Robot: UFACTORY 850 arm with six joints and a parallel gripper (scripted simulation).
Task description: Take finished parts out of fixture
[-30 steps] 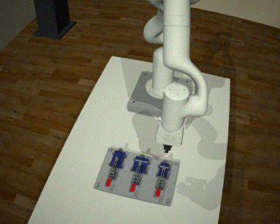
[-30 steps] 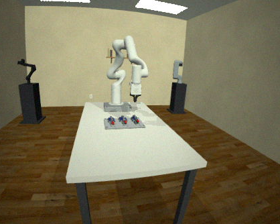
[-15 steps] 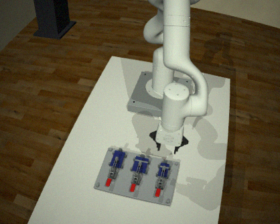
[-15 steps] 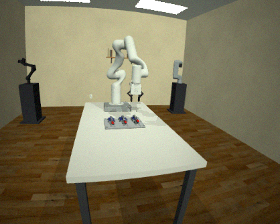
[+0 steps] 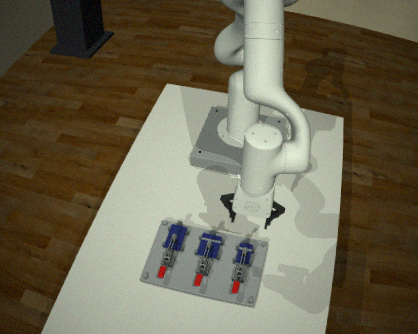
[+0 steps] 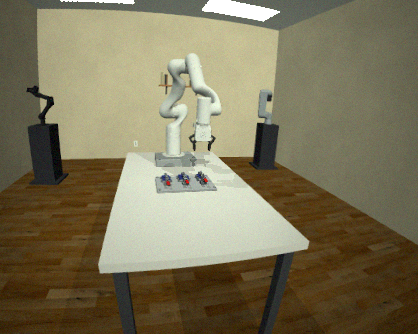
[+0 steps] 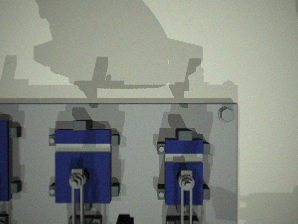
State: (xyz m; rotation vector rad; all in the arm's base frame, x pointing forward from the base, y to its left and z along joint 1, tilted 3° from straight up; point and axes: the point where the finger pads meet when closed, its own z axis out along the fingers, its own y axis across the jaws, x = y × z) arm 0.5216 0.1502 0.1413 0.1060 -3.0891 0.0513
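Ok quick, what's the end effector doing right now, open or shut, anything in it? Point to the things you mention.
End effector [image 5: 249,223] [image 6: 202,149]: open wide, nothing between its fingers, above the table [image 5: 117,200] [image 6: 197,225].

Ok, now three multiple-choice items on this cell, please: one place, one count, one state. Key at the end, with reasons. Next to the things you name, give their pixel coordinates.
1. Where is the fixture plate [image 5: 184,280] [image 6: 186,188] [image 7: 140,160]?
A) on the floor
B) on the table [image 5: 112,250] [image 6: 197,225]
C) on a pedestal

2. How many red handle tips are there?
A) two
B) three
C) four

3. The end effector [image 5: 249,223] [image 6: 202,148] is:
A) open, holding nothing
B) shut, holding nothing
C) shut on a blue part

Key:
1 B: the plate lies on the white tabletop.
2 B: one red tip per clamp, three clamps in the top view.
3 A: its fingers stand wide apart, nothing between them.
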